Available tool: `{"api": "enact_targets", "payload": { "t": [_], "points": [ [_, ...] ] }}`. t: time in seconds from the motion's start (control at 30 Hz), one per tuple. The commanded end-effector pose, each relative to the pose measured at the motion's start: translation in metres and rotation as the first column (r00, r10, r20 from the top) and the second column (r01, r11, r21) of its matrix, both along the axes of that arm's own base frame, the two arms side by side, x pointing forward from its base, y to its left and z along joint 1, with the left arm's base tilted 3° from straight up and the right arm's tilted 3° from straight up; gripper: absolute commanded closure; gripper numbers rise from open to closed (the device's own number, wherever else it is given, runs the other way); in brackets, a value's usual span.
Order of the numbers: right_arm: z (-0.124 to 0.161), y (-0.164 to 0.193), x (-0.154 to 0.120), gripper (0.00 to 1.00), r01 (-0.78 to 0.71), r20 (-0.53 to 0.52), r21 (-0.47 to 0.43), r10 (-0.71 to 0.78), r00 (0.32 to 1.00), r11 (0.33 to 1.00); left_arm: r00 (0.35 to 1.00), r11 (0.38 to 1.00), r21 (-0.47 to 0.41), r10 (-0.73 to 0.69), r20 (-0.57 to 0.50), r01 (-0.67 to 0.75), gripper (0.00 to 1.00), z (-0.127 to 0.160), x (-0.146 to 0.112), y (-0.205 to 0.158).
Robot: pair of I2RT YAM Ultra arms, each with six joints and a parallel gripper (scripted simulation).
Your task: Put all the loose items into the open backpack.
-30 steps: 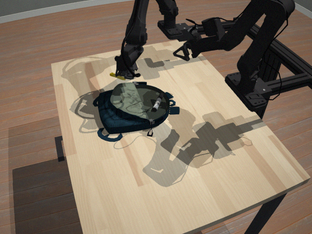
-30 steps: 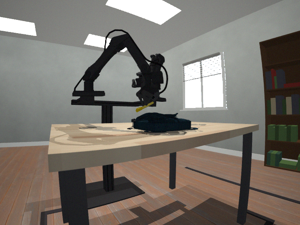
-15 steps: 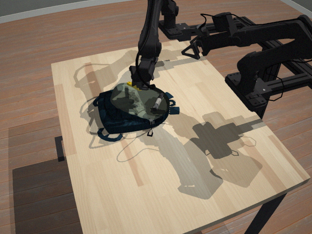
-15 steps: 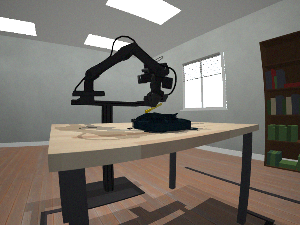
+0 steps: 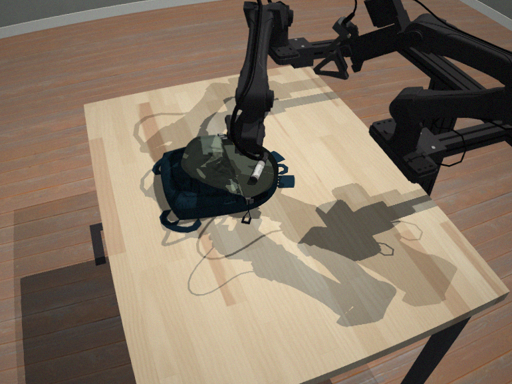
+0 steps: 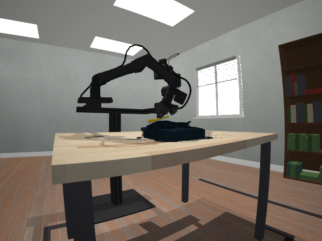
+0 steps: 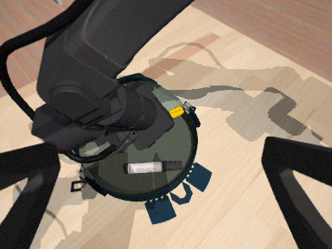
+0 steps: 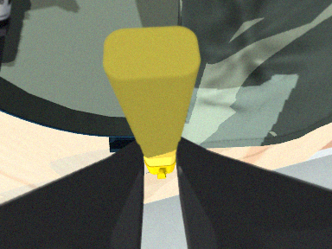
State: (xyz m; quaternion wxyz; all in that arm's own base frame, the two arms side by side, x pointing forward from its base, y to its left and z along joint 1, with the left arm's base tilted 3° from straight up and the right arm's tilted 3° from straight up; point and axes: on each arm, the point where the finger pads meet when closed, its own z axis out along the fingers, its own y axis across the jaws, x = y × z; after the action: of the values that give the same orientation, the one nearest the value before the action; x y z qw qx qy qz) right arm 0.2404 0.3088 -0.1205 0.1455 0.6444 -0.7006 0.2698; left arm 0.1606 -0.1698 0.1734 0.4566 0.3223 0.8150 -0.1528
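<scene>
Possibly, on the table [image 5: 170, 307] [image 6: 107, 168] [image 7: 242, 164] [image 8: 35, 151], left, the backpack [image 5: 200, 204] [image 6: 174, 133] [image 7: 177, 144] [image 8: 86, 69]'s rim could deflect the yellow item [image 6: 155, 119] [image 7: 176, 111] [image 8: 151, 99], gripped above by the right end effector [image 6: 160, 117] [image 8: 159, 150], if released off-centre; the left end effector [image 5: 344, 70] [image 7: 162, 151] is open; the marker [image 5: 258, 170] [image 7: 144, 168] [image 8: 4, 0] lies inside.

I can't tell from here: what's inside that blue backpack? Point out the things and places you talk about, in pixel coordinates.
A black-and-white marker [image 5: 258, 170] [image 7: 149, 168] lies in the backpack's [image 5: 205, 202] [image 6: 174, 132] [image 7: 140, 196] open part. The folded flap [image 5: 209, 162] may cover more.
</scene>
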Motion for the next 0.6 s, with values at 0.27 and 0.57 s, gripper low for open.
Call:
{"api": "enact_targets", "payload": {
  "t": [0.27, 0.57],
  "points": [
    [-0.001, 0.006, 0.001, 0.9, 0.012, 0.016, 0.003, -0.012, 1.0, 1.0, 0.999, 0.998, 0.054, 0.013, -0.053, -0.01, 0.0, 0.005, -0.012, 0.022],
    [-0.033, 0.007, -0.001, 0.9, 0.009, 0.014, 0.005, -0.009, 1.0, 1.0, 0.998, 0.997, 0.073, 0.014, -0.061, -0.01, 0.0, -0.001, -0.012, 0.022]
  ]
}}
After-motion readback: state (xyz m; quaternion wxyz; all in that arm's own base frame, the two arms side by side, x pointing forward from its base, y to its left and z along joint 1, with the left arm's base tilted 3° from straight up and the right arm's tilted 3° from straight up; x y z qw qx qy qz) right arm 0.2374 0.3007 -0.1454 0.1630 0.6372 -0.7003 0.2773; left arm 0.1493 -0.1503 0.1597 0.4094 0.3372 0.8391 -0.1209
